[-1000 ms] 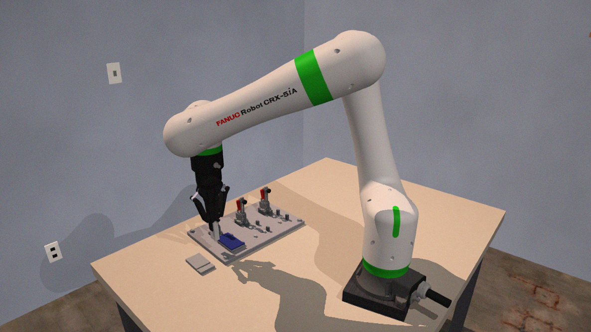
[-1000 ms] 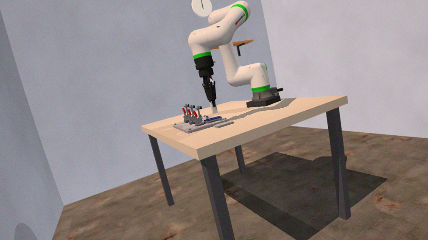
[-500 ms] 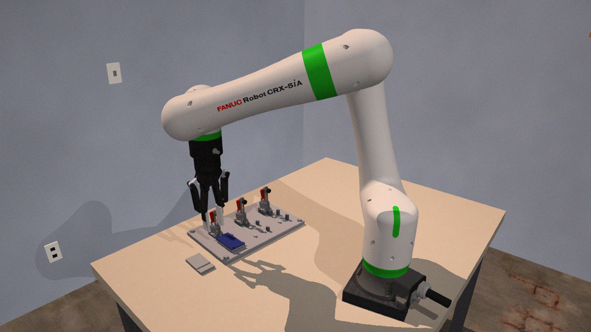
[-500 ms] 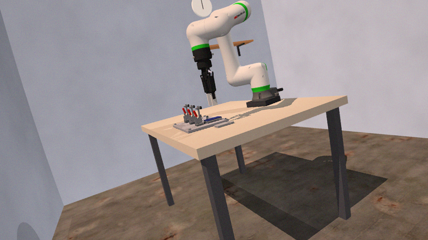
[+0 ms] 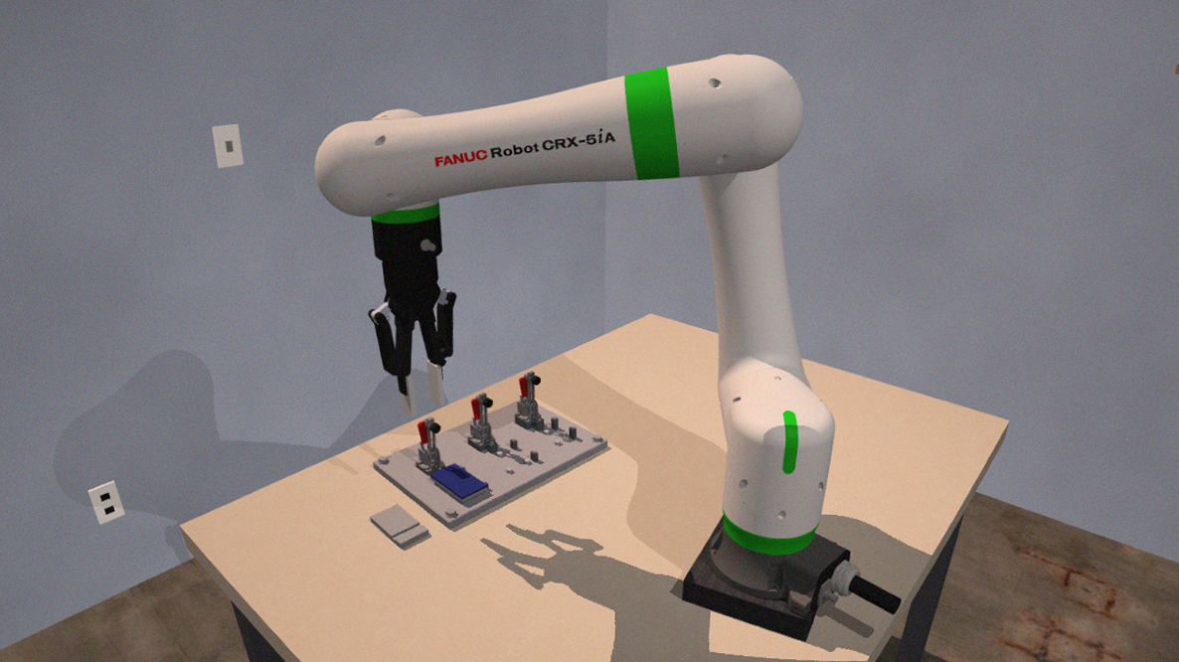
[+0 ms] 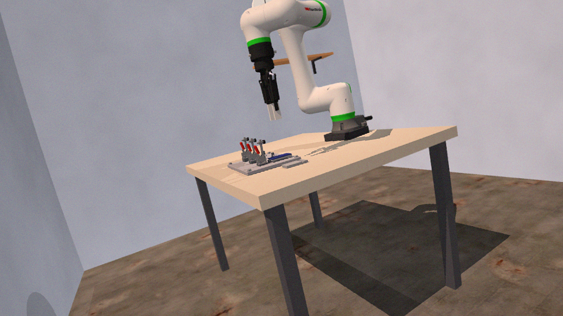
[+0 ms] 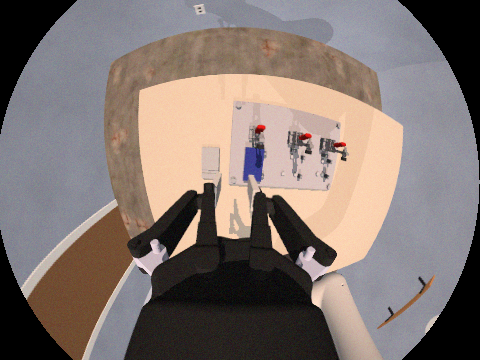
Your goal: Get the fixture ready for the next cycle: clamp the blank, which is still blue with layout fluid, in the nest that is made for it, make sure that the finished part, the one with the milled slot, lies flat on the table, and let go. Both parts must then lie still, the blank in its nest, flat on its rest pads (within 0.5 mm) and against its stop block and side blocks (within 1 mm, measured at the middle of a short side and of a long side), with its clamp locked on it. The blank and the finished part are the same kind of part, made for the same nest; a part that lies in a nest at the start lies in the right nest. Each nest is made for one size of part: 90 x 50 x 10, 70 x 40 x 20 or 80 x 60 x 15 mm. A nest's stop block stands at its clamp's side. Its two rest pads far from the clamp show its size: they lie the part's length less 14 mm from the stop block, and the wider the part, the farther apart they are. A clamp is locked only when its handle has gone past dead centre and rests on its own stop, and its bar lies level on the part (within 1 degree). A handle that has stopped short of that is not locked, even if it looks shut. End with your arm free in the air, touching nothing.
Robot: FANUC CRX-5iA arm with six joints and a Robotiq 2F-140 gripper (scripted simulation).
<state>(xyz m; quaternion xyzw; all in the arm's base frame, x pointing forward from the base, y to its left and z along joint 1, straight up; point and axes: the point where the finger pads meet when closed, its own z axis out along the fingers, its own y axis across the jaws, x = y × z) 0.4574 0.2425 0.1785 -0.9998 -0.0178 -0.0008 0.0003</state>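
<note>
Find a flat, rectangular blue blank [image 5: 460,481] [image 6: 279,157] [image 7: 253,165] lying in the end nest of the grey rectangular fixture plate [image 5: 515,479] [image 6: 254,169] [image 7: 240,125]. See at its short side a grey metal toggle clamp with a red handle [image 5: 429,451] [image 6: 261,155] [image 7: 254,134], standing unlocked, bar raised. Just beside the plate, apart from it, find a flat, rectangular light-grey finished part [image 5: 396,524] [image 6: 293,163] [image 7: 210,158] lying on the table, slot running crosswise near one end.

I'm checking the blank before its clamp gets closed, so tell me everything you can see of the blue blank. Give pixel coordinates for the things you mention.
The blank [image 5: 466,483] [image 6: 280,157] [image 7: 251,167] is a flat rectangular block, matt blue on top, its material uncertain. It lies at the fixture plate's [image 5: 515,486] [image 6: 253,169] [image 7: 275,182] end nearest the finished part [image 5: 396,524] [image 6: 293,163] [image 7: 210,160]. The clamp's raised bar casts a dark shadow on it. Contact with pads and blocks is too small to judge.
</note>
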